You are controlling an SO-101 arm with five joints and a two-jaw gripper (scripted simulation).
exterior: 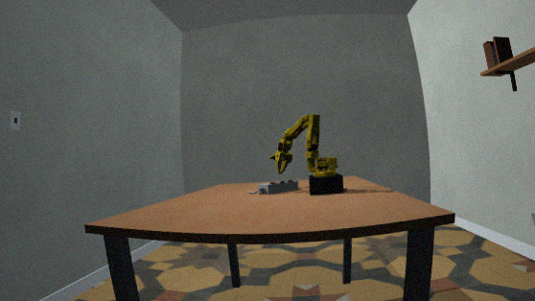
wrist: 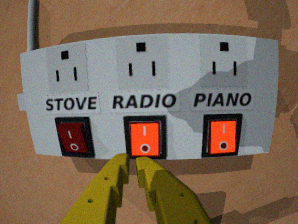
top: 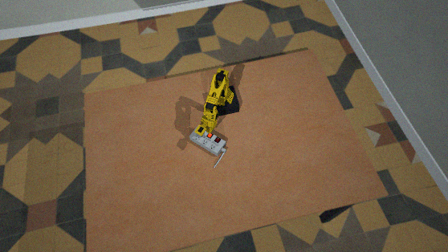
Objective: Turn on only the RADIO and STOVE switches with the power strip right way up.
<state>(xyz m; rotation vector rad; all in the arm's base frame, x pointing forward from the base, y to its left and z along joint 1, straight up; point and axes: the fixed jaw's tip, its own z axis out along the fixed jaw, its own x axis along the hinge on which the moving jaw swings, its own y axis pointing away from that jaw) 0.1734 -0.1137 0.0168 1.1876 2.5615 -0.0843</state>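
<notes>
The closed, empty end effector [wrist: 132, 161] hangs just near of the RADIO switch [wrist: 145, 137]; RADIO and PIANO switch [wrist: 222, 135] glow, STOVE switch [wrist: 73, 137] is dark

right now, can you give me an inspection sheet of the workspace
surface: brown wooden table, bare apart from the arm and the strip.
job's things: grey power strip lies right way up. RADIO switch and PIANO switch glow orange; STOVE switch is dark. PIANO needs turning off, STOVE on.
clutter: nothing seen.
grippers: yellow gripper shut, holding nothing, tips just below the RADIO switch; contact cannot be told.
cables: short grey cord leaves the STOVE end of the strip and lies on the table.
surroundings: patterned tile floor, grey walls, a wall shelf with books, a wall plate.
</notes>
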